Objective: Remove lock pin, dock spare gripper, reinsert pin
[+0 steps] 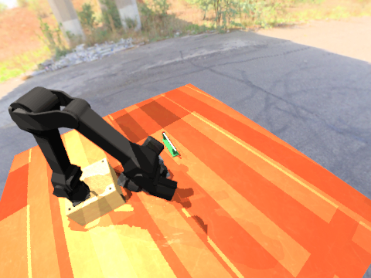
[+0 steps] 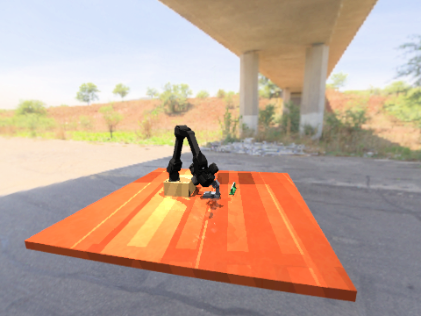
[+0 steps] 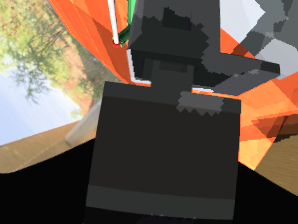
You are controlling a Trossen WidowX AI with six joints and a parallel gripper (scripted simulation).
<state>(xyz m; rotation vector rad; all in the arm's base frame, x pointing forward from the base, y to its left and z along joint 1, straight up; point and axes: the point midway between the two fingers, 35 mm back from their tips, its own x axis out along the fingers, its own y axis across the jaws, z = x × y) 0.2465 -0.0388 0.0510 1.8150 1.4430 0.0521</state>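
My gripper (image 3: 158, 145) is shut on the spare gripper, a dark block (image 3: 165, 135) that fills the middle of the wrist view. Its narrow spigot (image 3: 171, 76) reaches into or right against the open mouth of the mount's socket; how deep it sits cannot be told. The grey mount (image 2: 211, 196) (image 3: 145, 42) stands beside the arm's base, largely hidden by the arm in the top view. The white lock pin (image 1: 170, 141) (image 3: 114, 22) with a red tip lies along a green rack (image 1: 168, 147) (image 2: 232, 190) (image 3: 131, 14), apart from the mount.
The arm's wooden base block (image 1: 98, 201) (image 2: 176, 189) stands close to the mount. The green rack is on the mount's other side. The orange table's edge (image 2: 193, 272) lies well beyond the mount. The arm's own links bend low over the mount.
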